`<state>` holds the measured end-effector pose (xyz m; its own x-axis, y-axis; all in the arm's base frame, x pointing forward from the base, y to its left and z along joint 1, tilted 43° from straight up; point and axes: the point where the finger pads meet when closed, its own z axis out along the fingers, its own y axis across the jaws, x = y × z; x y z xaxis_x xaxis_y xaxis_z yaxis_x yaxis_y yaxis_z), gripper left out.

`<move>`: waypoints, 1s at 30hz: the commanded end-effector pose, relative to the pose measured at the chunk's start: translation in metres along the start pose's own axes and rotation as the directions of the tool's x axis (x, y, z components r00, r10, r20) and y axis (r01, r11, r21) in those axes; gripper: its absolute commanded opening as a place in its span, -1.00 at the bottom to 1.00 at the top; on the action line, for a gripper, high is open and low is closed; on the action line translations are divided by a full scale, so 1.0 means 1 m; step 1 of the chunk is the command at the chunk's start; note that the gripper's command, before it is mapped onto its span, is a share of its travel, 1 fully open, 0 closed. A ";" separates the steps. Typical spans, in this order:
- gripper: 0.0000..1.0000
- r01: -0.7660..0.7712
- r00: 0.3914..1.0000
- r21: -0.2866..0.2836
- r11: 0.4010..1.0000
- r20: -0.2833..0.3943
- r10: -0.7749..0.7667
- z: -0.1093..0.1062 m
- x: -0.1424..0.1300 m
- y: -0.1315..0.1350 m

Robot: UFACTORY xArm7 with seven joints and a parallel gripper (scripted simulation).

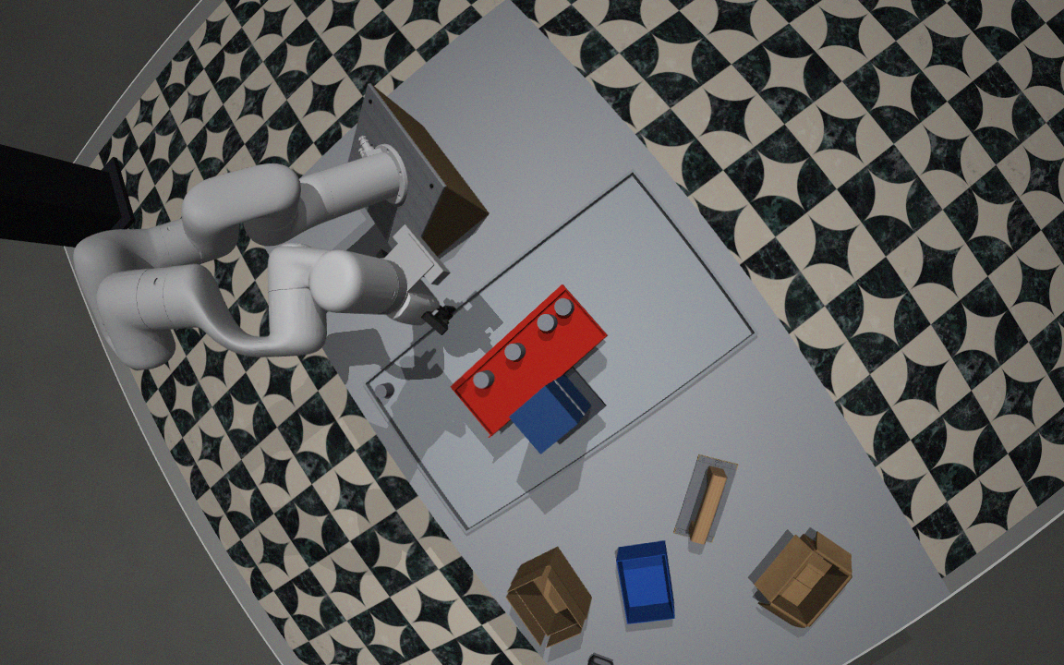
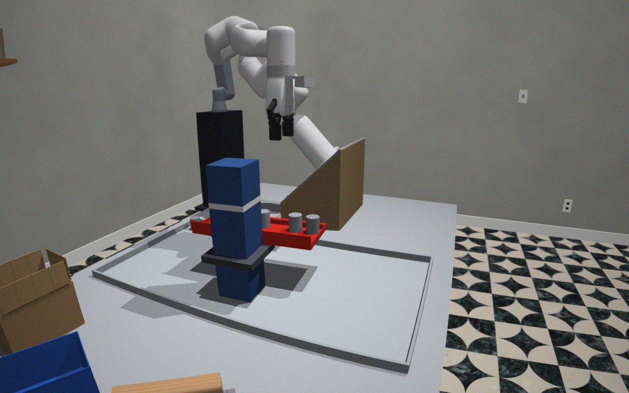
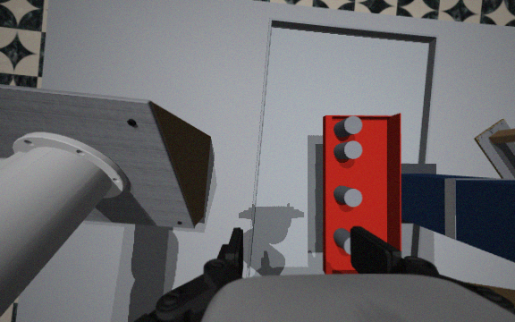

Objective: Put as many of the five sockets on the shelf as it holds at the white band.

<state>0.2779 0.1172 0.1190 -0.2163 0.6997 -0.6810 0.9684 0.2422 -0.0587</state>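
Note:
The red shelf [image 1: 548, 364] [image 2: 291, 239] [image 3: 374, 179] hangs on the far side of the blue post [image 1: 548, 417] [image 2: 233, 229] [image 3: 485, 210]. In the exterior view its top shows a little below the white band [image 2: 233, 206]. Several grey sockets stand inside its rim, among them the end ones [image 1: 482, 380] [image 1: 563, 308] [image 2: 312, 224] [image 3: 349, 126]. One more socket [image 1: 384, 389] stands on the floor near the frame's corner. My gripper [image 1: 439, 316] [image 2: 280, 131] [image 3: 296, 245] is open and empty, high above the floor beside the shelf's long side.
A low grey frame [image 1: 684, 245] [image 2: 258, 328] bounds the work area. The arm's wooden wedge mount [image 1: 437, 198] [image 2: 336, 190] stands behind the shelf. A dark collar [image 2: 238, 261] rings the post lower down. Cardboard boxes [image 1: 548, 595] [image 1: 804, 576] and a blue bin [image 1: 645, 581] lie outside the frame.

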 end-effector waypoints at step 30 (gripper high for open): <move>0.23 -0.001 0.999 0.011 1.000 -0.034 0.001 0.052 0.093 0.117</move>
<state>0.3625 0.1668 0.0294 -0.2254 0.7371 -0.6371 0.9680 0.2433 -0.0610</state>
